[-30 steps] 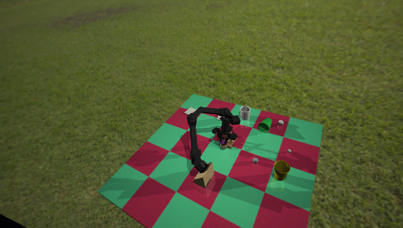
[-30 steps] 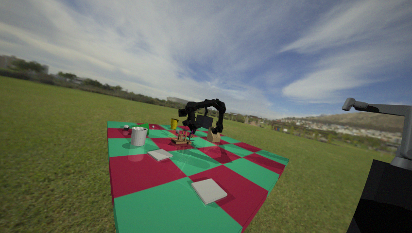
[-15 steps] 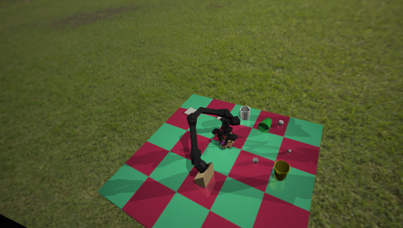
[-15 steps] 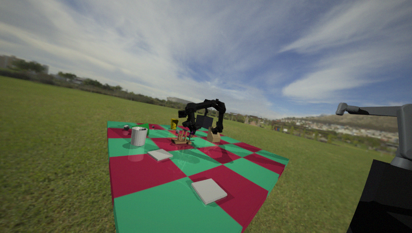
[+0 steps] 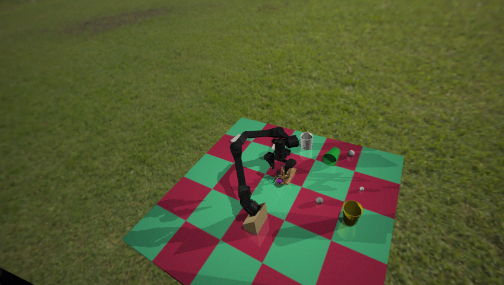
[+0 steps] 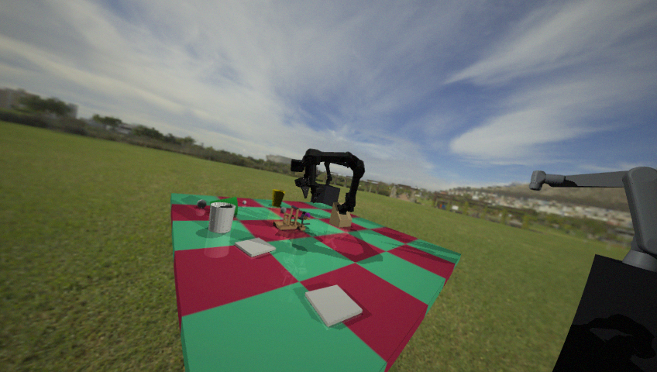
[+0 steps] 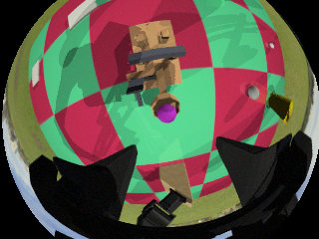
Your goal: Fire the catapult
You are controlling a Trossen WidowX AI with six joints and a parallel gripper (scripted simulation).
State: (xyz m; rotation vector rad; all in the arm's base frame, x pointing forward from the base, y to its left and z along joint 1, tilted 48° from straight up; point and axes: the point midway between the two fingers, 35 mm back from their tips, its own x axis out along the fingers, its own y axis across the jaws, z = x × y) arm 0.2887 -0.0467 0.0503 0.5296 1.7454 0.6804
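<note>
Resting at the cup of the small brown wooden catapult (image 5: 291, 175) (image 6: 289, 225) (image 7: 171, 74), the round purple ball (image 5: 279, 181) (image 6: 307, 215) (image 7: 166, 114) seems to be loaded, though I cannot tell how deep it sits; the black two-fingered claw (image 5: 281, 169) (image 6: 307, 193) (image 7: 177, 146) stands wide above, holding nothing. Loading looks done, in my judgement; the shot is not yet made, for the ball is not in the white cylindrical mug (image 5: 306, 142) (image 6: 221, 218); what is left is to check the aim toward this mug, then to fire.

the ball (image 5: 279, 181) (image 6: 306, 215) (image 7: 166, 114) sits in the cup (image 7: 159, 104) of the catapult (image 5: 292, 176) (image 6: 287, 226) (image 7: 171, 75), which stands beneath the gripper (image 5: 281, 168) (image 6: 307, 191) (image 7: 176, 144).
</note>
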